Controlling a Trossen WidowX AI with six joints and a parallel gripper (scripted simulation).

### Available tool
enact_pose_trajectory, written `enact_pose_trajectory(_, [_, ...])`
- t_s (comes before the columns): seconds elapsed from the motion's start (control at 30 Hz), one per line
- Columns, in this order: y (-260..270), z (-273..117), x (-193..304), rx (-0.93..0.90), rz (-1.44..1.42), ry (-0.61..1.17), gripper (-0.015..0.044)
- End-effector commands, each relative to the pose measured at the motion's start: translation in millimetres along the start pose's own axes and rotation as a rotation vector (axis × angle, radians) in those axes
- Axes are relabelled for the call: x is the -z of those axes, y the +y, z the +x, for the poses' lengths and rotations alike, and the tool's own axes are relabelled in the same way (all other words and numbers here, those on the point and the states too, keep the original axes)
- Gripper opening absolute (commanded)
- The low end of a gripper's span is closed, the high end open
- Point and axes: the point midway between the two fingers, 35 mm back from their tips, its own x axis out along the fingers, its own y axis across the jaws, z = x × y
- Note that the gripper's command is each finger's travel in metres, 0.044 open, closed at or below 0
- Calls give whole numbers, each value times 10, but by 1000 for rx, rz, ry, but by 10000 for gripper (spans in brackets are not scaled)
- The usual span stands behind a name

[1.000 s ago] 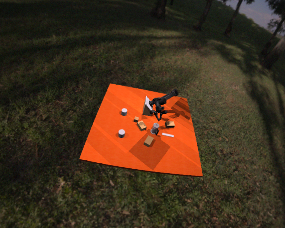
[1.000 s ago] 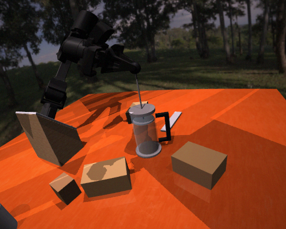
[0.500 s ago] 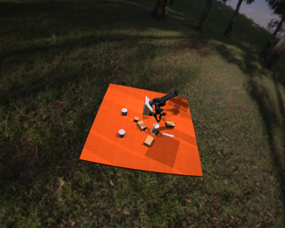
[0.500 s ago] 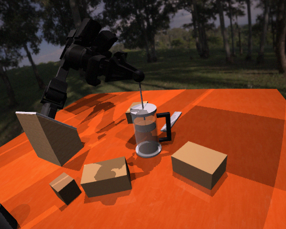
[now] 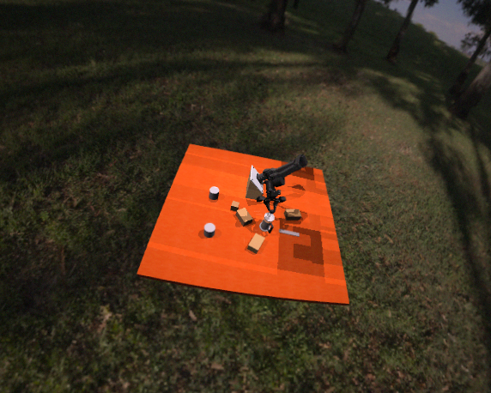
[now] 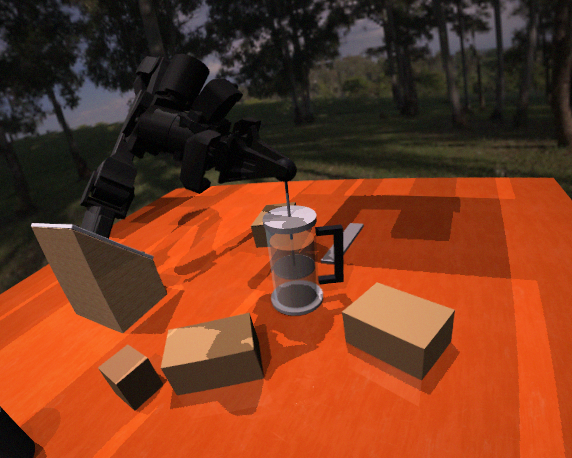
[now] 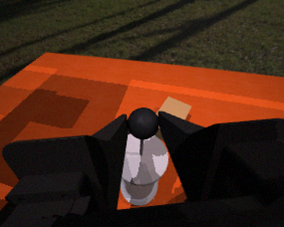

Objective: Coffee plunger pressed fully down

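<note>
Orange tabletop (image 5: 241, 268) (image 6: 301, 425) (image 7: 105, 75); fingers (image 5: 272, 211) (image 6: 287, 172) grasping plunger knob (image 6: 290, 170) (image 7: 142, 123), rod (image 6: 288, 199) (image 7: 142, 146) partly above upright press (image 5: 267, 223) (image 6: 295, 265) (image 7: 143, 164).

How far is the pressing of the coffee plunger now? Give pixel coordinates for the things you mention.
About partway. Done: the gripper (image 5: 272, 210) (image 6: 287, 172) (image 7: 142, 116) is shut on the black knob (image 7: 143, 123), and the press (image 6: 295, 270) stands upright. In hand: the filter disc sits mid-glass. Left: the rod (image 6: 288, 197) still showing above the lid, then letting go.
</note>
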Motion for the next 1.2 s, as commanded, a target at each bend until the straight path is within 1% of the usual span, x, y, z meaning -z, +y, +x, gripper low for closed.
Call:
enact_pose_trajectory(0.0, [6, 71, 258, -5, 39, 49, 114])
enact_pose_trajectory(0.37, [13, 189, 301, -8, 41, 46, 114])
enact_pose_trajectory(1.17, [-17, 213, 270, -9, 40, 46, 114])
